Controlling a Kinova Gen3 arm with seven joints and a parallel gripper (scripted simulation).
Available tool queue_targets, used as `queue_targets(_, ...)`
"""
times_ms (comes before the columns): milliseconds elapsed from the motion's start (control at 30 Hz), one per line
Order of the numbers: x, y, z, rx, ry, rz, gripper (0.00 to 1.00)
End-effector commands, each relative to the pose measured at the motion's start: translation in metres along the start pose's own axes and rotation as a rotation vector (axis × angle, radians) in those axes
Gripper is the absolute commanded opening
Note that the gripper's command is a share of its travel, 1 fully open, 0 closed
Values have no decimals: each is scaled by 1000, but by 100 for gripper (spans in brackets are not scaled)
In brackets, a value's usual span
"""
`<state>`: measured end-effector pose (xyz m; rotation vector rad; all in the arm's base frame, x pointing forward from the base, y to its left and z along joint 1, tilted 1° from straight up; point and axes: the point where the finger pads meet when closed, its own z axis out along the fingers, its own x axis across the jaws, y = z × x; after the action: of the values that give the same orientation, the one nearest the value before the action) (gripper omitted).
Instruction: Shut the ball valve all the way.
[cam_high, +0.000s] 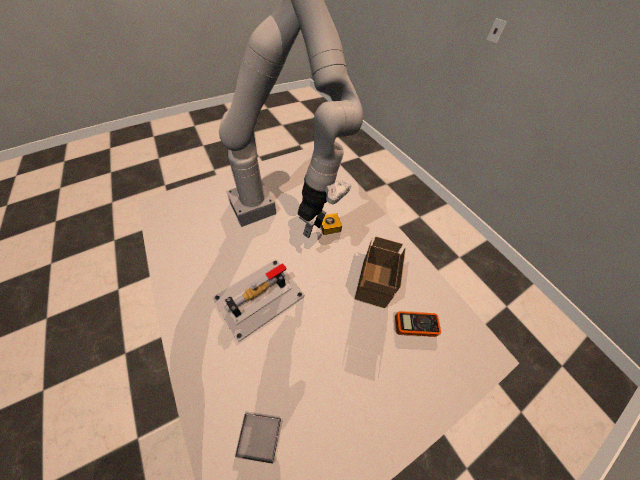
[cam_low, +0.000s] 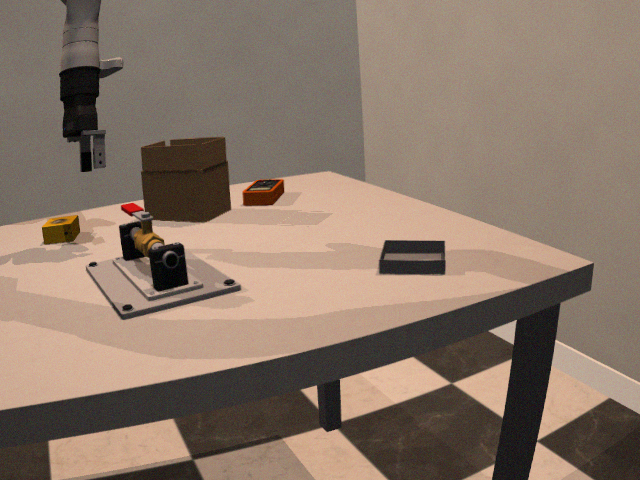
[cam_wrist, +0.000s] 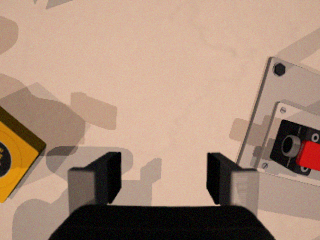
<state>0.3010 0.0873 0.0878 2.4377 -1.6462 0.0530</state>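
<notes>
I see ball valve (cam_low: 146, 241): brass body between two black clamps, red handle (cam_low: 132, 208) on top, bolted to grey plate (cam_low: 119, 295) on desk (cam_low: 320, 289). My claw (cam_low: 92, 153) hangs above, wide open, empty.

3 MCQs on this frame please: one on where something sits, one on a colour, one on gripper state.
1. Where does the multimeter lie?
A. inside the cardboard box
B. on the table, apart from the cardboard box
C. on the valve's base plate

2. What colour is the ball valve's handle?
A. red
B. blue
C. green

3. How does the gripper stand?
A. shut on the handle
B. shut on the yellow block
C. open, above the table, holding nothing

Key: 1 B, bare table shows between it and the box. 2 A, red lever over the brass body. 3 C, fingers stand wide with only table between them.
</notes>
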Motion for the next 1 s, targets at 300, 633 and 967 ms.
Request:
queue_targets(300,0,0,0,1,0,0,100)
queue_targets(633,0,0,0,1,-1,5,100)
queue_targets(967,23,2,3,-16,-33,283,100)
